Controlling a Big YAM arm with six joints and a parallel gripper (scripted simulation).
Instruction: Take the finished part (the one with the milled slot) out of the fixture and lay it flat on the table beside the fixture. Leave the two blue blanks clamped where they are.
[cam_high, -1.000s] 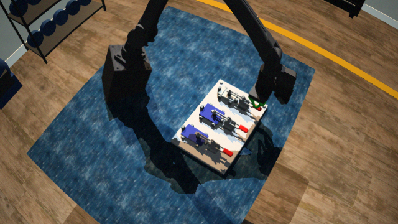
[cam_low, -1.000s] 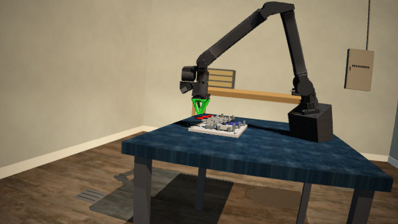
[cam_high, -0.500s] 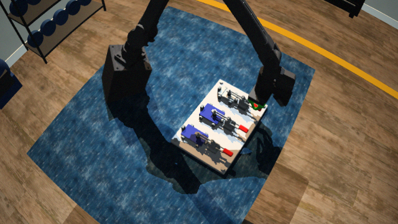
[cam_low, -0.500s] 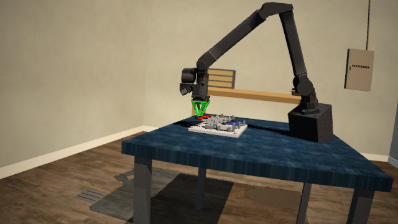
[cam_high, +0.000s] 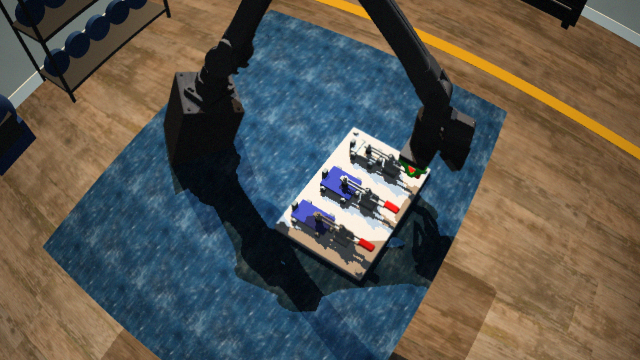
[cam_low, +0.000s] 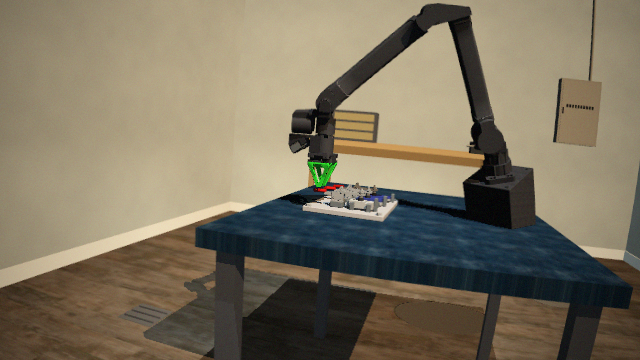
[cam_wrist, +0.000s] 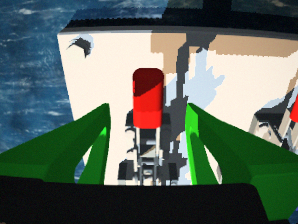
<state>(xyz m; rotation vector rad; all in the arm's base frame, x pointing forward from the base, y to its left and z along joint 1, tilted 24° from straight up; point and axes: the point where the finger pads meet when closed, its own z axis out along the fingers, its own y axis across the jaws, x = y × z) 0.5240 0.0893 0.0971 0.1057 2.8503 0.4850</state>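
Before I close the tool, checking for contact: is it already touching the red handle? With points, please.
No, the wrist view shows gaps on both sides of the handle (cam_wrist: 148, 102).
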